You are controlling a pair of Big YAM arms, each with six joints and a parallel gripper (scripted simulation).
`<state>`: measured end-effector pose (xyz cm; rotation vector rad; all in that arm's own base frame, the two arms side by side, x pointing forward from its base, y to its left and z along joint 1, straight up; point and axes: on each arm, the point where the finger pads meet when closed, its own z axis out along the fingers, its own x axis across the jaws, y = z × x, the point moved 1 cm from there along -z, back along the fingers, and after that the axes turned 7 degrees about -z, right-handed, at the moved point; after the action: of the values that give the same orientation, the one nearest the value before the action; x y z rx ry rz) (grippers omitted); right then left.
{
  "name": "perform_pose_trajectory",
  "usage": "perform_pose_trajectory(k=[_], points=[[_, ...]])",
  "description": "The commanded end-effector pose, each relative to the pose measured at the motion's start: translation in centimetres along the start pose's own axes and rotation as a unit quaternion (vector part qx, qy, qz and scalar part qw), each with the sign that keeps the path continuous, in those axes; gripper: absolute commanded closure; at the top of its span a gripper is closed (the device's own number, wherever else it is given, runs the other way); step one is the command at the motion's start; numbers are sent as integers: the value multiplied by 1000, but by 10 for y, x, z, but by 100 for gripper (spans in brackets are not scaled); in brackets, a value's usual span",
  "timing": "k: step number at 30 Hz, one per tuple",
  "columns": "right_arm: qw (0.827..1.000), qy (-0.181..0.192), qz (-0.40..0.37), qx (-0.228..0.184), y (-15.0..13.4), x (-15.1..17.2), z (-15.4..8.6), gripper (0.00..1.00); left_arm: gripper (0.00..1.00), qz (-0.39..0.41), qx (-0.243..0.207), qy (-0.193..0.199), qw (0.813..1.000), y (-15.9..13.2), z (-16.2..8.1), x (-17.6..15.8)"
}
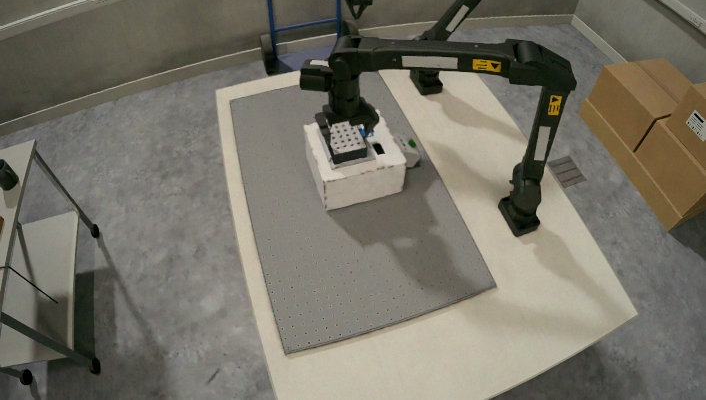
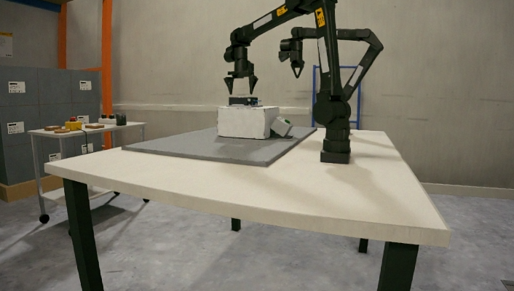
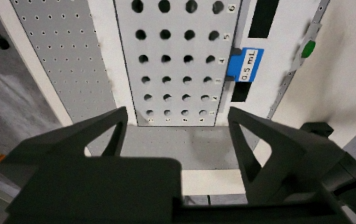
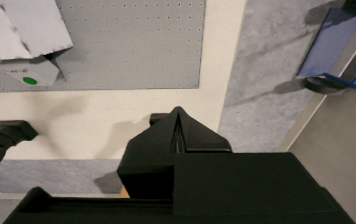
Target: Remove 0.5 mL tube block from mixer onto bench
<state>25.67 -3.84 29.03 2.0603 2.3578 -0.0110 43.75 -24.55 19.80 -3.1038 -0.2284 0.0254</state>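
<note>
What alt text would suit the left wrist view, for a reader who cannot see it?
The left gripper is open before a grey block with rows of round holes; a blue tab marked "0.5 mL" sticks out from the block's right side in the picture.
</note>
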Motion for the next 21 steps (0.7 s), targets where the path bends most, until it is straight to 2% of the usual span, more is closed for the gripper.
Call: perform_pose_trajectory(k=[1,15,21], points=[[1000,-9,1,-26,8,-1,-23,100,0,1,-33,40,999,14,-37,11],[1000,-8,2,-24,8,-1,-22,100,0,1,-36,44,998,16,-41,14],[1000,-8,2,-23,7,-1,-22,100,0,1,-27,33,999,12,-38,9]])
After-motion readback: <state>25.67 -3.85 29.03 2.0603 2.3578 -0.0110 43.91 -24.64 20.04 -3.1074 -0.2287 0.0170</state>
